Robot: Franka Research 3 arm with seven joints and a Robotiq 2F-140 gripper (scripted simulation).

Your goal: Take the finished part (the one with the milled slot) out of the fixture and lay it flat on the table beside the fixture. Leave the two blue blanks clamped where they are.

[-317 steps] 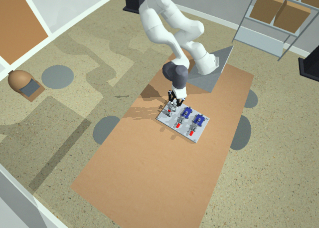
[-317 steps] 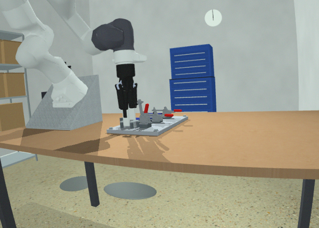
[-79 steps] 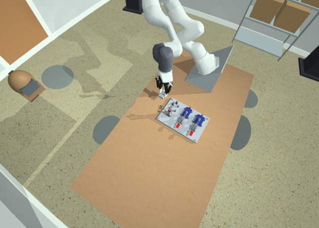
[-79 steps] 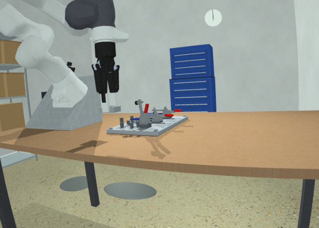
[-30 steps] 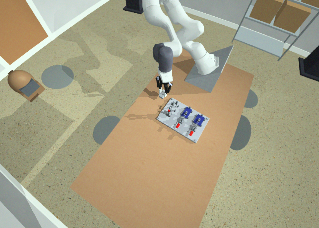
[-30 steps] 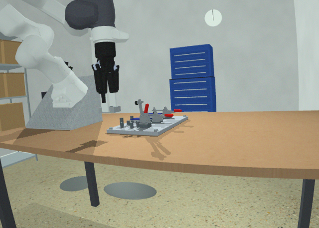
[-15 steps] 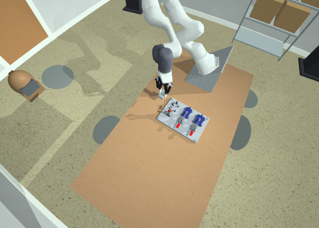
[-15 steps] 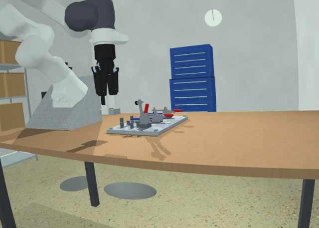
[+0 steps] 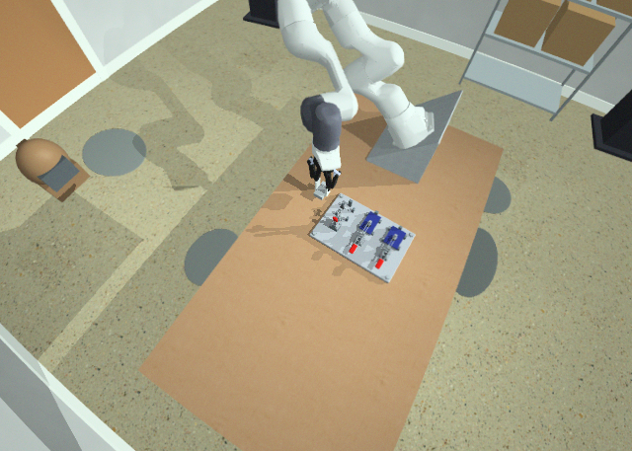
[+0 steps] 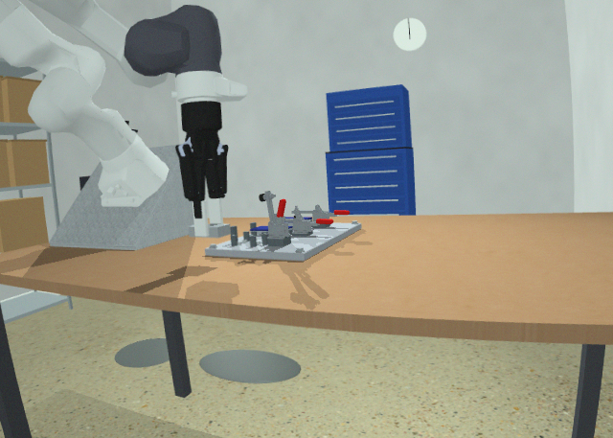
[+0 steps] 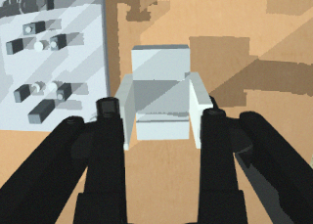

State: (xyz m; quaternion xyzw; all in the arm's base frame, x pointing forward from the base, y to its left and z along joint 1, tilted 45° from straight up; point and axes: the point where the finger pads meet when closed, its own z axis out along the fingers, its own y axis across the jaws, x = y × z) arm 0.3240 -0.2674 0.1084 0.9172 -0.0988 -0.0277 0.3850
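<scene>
Left of centre in the top view, the gripper (image 9: 322,184) is clamped on the finished part (image 9: 320,191), a pale slotted block held low over the table (image 9: 285,334) just beside the fixture (image 9: 326,237)'s left end. The wrist view shows the fingers bearing on the two raised side walls either side of the slot.

Handling, as judged: rigid, light, smooth-faced; liable to slip or tip if released before its base meets the table. The side walls are the proper hold.

Count, moving right: one finished part; one raised clamp (image 9: 335,217) at the vacated station; two blue blanks (image 9: 370,222) (image 9: 395,236), each still clamped.
</scene>
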